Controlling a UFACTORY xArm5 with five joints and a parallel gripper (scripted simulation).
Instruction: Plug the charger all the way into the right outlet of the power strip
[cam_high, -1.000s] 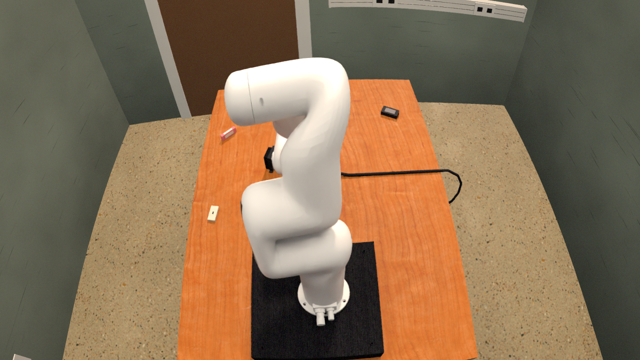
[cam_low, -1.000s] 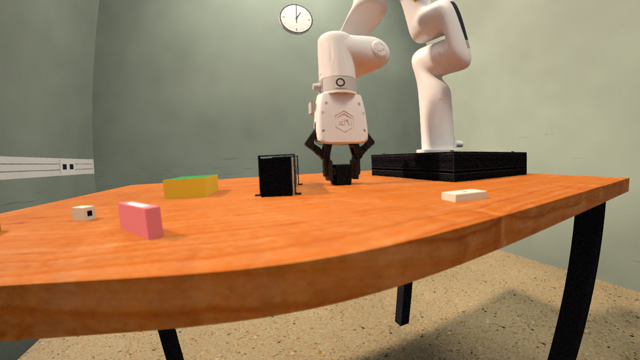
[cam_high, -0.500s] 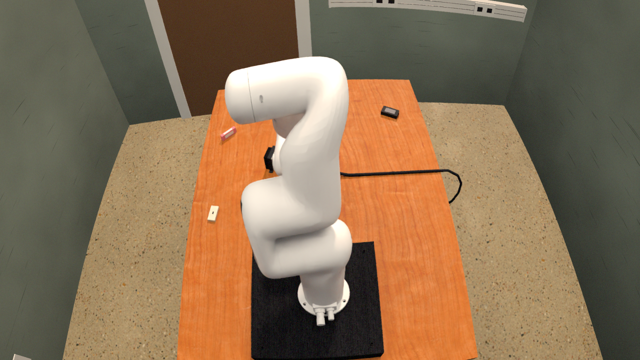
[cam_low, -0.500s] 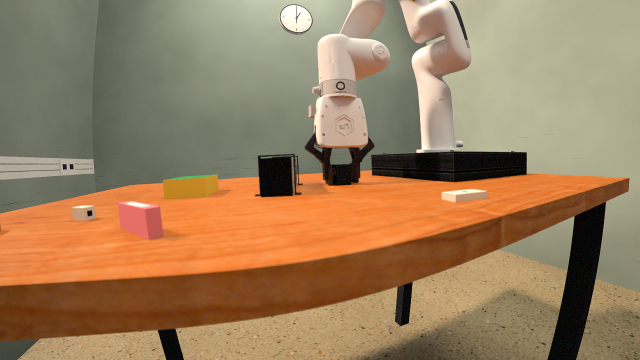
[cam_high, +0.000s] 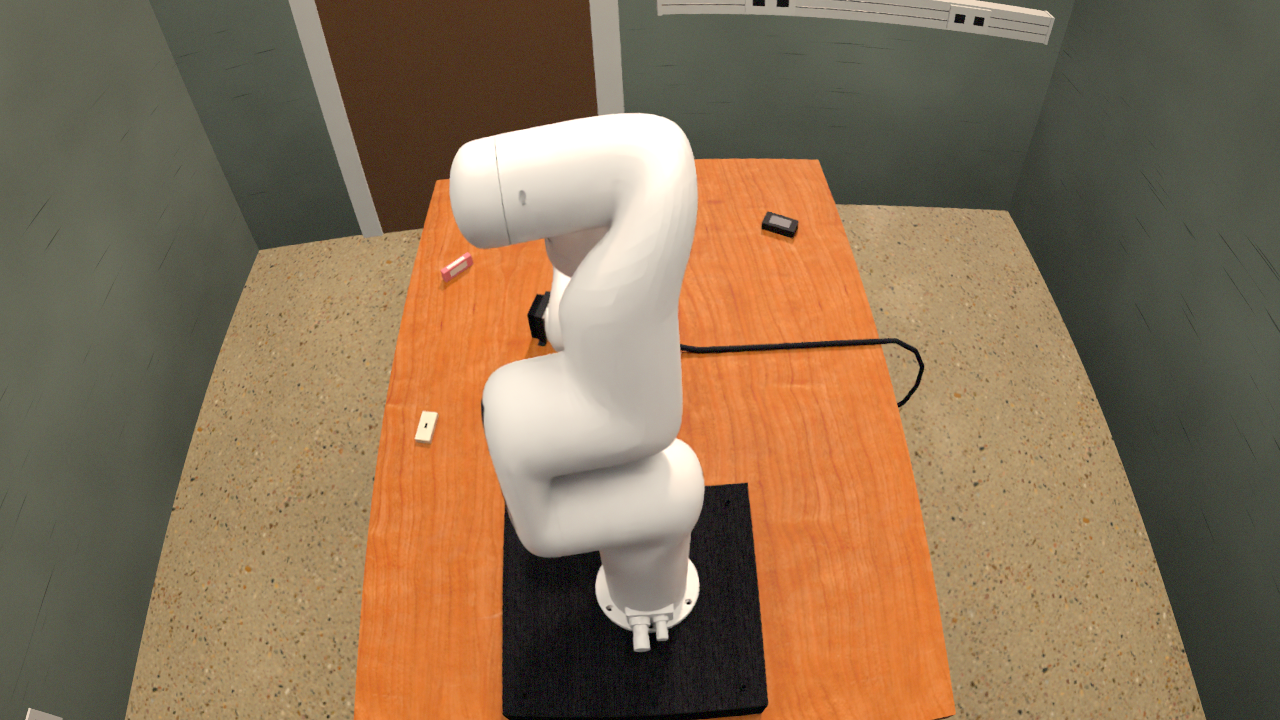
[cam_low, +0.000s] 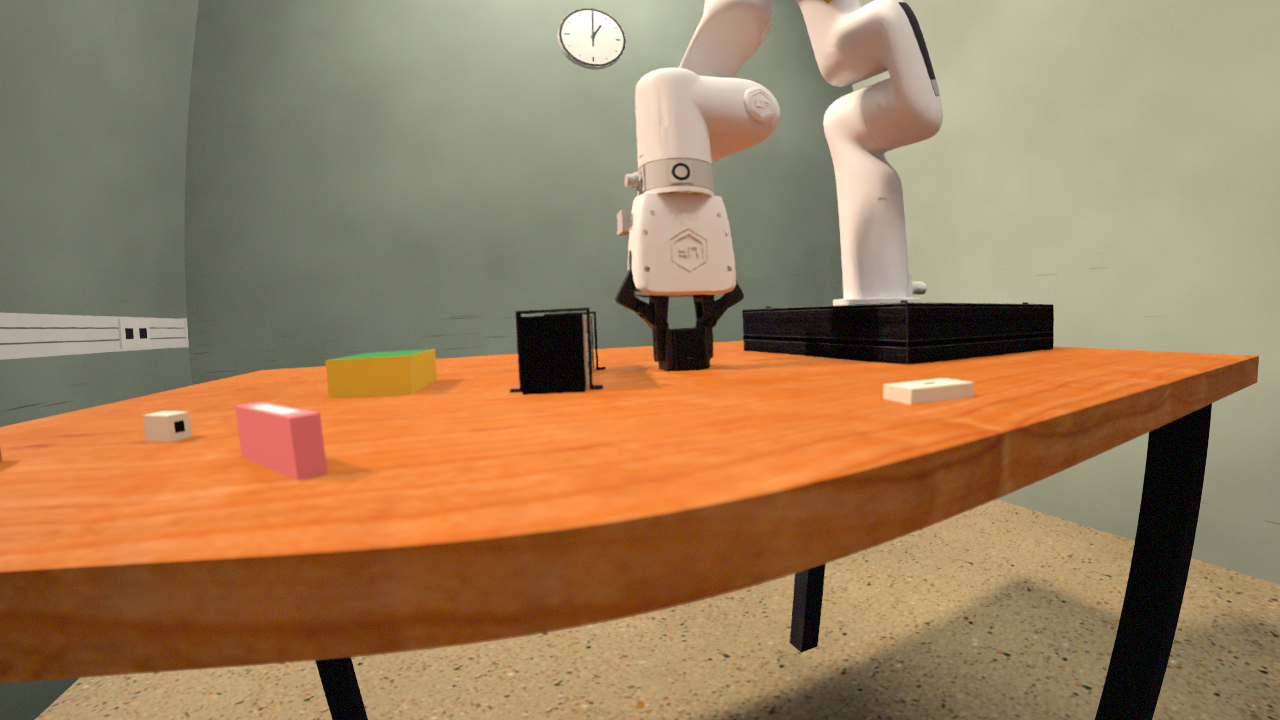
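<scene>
The bench (cam_low: 626,465) shows orange wood grain with a soft sheen. The arm (cam_high: 590,358) looks like smooth, glossy white plastic. Its base plate (cam_high: 733,644) is matt black and rough-textured. The floor (cam_high: 1029,537) is speckled, gritty beige.

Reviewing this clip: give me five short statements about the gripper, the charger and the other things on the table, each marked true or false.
1. The gripper is shut on the charger. True.
2. The charger is lifted well above the table. False: in the exterior view it sits at table level.
3. The charger is already plugged into the power strip. False: it stands apart from the strip, on the side of the arm's base.
4. A pink block lies on the table. True.
5. The yellow block with a green top is stacked on the pink block. False: the two rest apart on the table.
</scene>
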